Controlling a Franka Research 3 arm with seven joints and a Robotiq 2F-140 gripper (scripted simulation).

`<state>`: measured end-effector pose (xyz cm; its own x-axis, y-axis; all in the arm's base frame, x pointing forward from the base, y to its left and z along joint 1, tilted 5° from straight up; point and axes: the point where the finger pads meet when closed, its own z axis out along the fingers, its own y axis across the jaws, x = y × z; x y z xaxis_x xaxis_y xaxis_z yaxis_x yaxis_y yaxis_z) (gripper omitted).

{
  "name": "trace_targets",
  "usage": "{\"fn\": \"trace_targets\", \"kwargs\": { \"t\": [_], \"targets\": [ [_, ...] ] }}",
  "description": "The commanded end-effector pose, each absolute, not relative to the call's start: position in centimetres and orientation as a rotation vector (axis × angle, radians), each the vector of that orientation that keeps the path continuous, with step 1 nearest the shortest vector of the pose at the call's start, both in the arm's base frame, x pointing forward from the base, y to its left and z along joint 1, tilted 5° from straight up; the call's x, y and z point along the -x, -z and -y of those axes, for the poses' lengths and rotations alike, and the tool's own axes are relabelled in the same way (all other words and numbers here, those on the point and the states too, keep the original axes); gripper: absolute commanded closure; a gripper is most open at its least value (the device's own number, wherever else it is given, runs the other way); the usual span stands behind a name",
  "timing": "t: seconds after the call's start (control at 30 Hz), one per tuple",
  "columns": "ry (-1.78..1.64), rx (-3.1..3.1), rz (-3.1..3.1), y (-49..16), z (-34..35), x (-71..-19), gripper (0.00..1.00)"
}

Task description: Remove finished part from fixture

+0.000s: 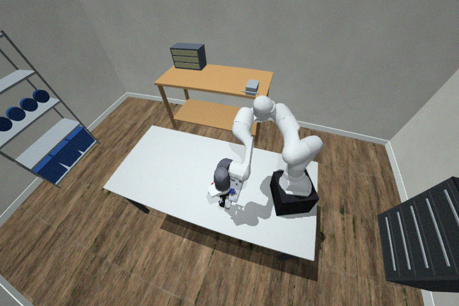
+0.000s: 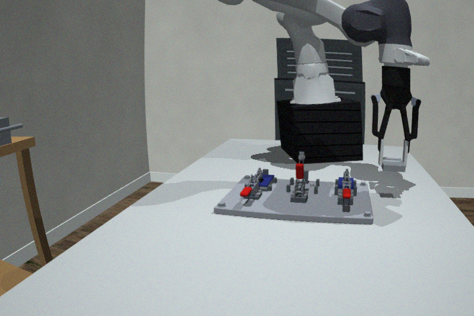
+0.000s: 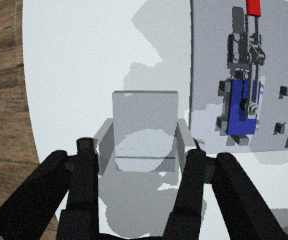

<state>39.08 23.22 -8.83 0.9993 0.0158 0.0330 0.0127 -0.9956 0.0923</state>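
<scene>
The gripper (image 1: pixel 227 203) (image 2: pixel 393 154) (image 3: pixel 145 131) pinches the finished part (image 1: pixel 227 206) (image 2: pixel 394 167) (image 3: pixel 145 110), out of the fixture (image 1: pixel 240 187) (image 2: pixel 293 216) (image 3: pixel 209 75) at two o'clock in the wrist view; laying flat seems left.

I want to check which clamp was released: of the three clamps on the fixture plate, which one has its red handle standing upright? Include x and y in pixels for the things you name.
The middle clamp (image 2: pixel 299 171): its handle points up, and no blue blank lies at it, unlike the two outer clamps.

The arm (image 1: pixel 288 126) (image 2: pixel 314 88) partly hides the fixture (image 1: pixel 235 197) (image 2: pixel 297 215) (image 3: pixel 209 60) from above.
</scene>
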Motion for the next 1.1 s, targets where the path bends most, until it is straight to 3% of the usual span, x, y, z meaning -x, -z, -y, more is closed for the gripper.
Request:
{"fn": "trace_targets", "kwargs": {
  "t": [0.0, 1.07],
  "targets": [
    [-0.058, -3.054, -0.012, 9.2, -23.4, -39.2, 1.0],
    [-0.058, -3.054, -0.012, 15.5, -22.9, -39.4, 1.0]
  ]
}}
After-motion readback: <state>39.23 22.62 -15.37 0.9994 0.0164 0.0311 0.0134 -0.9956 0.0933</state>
